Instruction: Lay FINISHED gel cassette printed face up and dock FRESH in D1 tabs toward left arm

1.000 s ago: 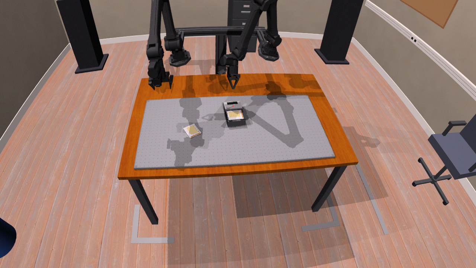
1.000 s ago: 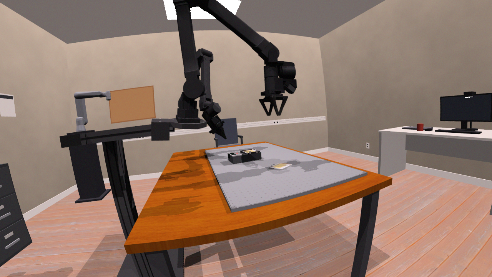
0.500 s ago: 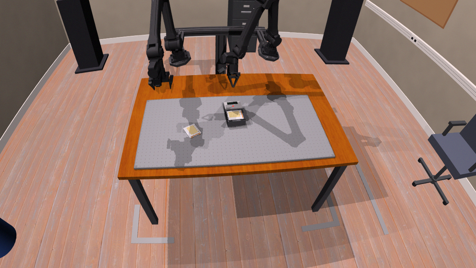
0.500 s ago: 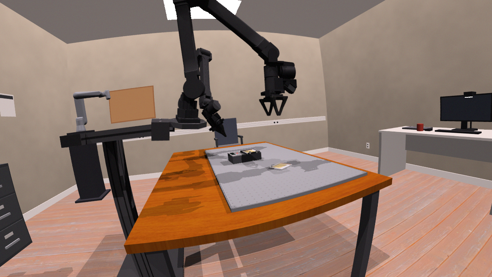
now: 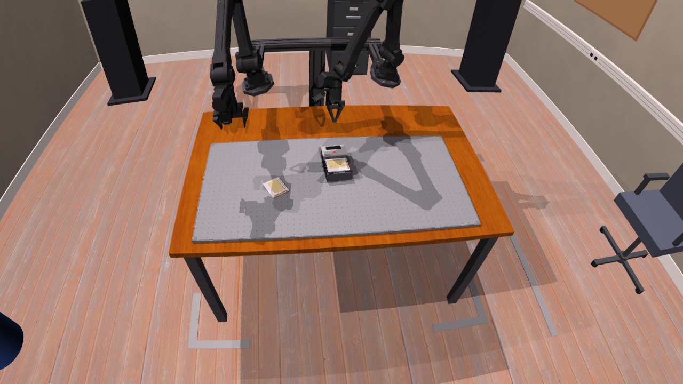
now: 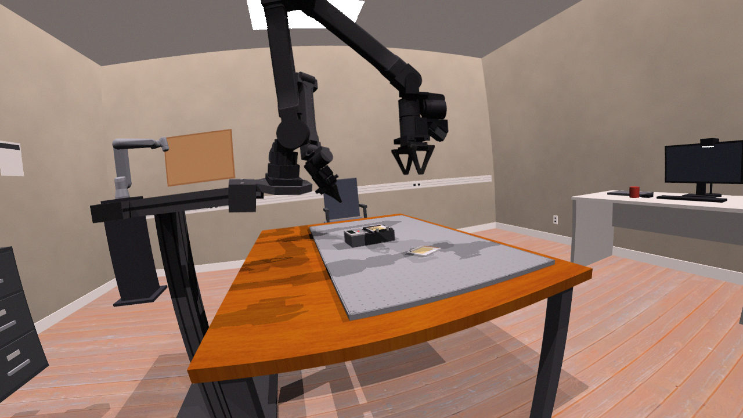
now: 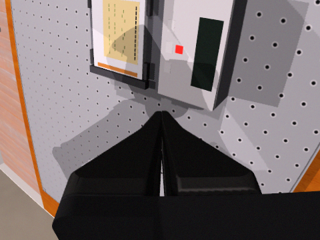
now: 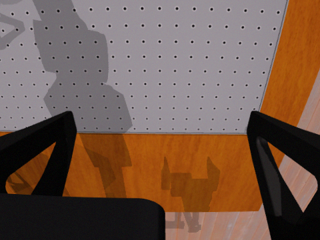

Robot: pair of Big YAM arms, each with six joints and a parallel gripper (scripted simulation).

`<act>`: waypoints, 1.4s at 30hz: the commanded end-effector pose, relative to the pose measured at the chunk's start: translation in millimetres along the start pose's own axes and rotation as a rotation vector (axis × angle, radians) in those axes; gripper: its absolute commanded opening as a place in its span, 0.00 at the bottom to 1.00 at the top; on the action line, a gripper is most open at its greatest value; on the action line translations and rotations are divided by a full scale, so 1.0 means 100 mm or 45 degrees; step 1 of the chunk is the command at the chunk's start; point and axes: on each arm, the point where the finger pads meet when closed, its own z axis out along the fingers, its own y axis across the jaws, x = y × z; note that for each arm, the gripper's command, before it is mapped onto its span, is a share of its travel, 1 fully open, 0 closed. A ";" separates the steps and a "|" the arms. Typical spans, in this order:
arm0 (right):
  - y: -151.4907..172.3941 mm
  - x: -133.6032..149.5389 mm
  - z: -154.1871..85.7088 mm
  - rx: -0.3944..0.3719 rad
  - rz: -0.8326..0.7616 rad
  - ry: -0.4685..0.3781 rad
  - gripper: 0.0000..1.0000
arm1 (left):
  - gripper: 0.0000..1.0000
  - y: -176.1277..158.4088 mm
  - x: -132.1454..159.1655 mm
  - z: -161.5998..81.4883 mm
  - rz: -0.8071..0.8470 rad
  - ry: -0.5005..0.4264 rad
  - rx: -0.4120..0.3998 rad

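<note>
Clock: read from above, 12 on the side where the arms are mounted.
Dock D1: the dock (image 5: 339, 177) (image 6: 379, 238) (image 7: 181, 78) stands upright on the perforated deck (image 5: 382, 210) (image 6: 405, 285) (image 7: 73, 100) (image 8: 187, 100), just toward 12 from the middle. Its pale panel, with a red light and a dark display, is at 12, bay at 6.
FINISHED: the cassette (image 5: 337, 165) (image 6: 378, 229) (image 7: 120, 33) is sitting in the bay, printed side up, orange stripe toward 3. Can't tell if every edge is fully down.
FRESH: that one (image 5: 276, 187) (image 6: 425, 251) lies on the deck around 8 o'clock from the dock, well apart from it and turned askew, orange edge around 5. Comb's too small for me to judge.
Left jaws: closed on nothing, the left jaws (image 5: 335, 120) (image 6: 340, 200) hang in the air on the dock's 12 side, tips together, touching neither cassette.
Right jaws: wide open with nothing between, the right jaws (image 5: 230, 125) (image 6: 413, 172) are up high, around 10 to 11 o'clock from the dock.
Bench: the orange-brown bench (image 5: 334, 244) (image 6: 291, 353) (image 7: 50, 207) (image 8: 143, 150) carries the deck, wood showing around it.
</note>
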 end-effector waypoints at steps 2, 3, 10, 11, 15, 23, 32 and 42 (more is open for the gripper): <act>-0.07 -0.16 -0.19 0.005 0.000 -0.057 1.00 | 0.00 0.00 -0.05 -0.06 -0.006 -0.014 -0.005; -0.07 -0.16 -0.19 0.005 0.000 -0.057 1.00 | 0.00 0.01 -0.05 -0.08 -0.006 -0.015 -0.006; -0.07 -0.16 -0.19 0.005 0.000 -0.057 1.00 | 0.00 0.08 -0.07 -0.18 -0.006 -0.015 -0.006; -0.07 -0.16 -0.19 0.005 0.000 -0.057 1.00 | 0.00 0.09 -0.07 -0.19 -0.006 -0.015 -0.006; -0.07 -0.16 -0.19 0.005 0.000 -0.057 1.00 | 0.00 0.09 -0.07 -0.19 -0.006 -0.015 -0.006; -0.07 -0.16 -0.19 0.005 0.000 -0.057 1.00 | 0.00 0.12 -0.08 -0.24 -0.007 -0.016 -0.006; -0.07 -0.16 -0.19 0.005 0.000 -0.057 1.00 | 0.00 0.18 -0.09 -0.33 -0.007 -0.016 -0.006; -0.07 -0.16 -0.19 0.005 0.000 -0.057 1.00 | 0.00 0.22 -0.11 -0.38 -0.011 -0.020 -0.009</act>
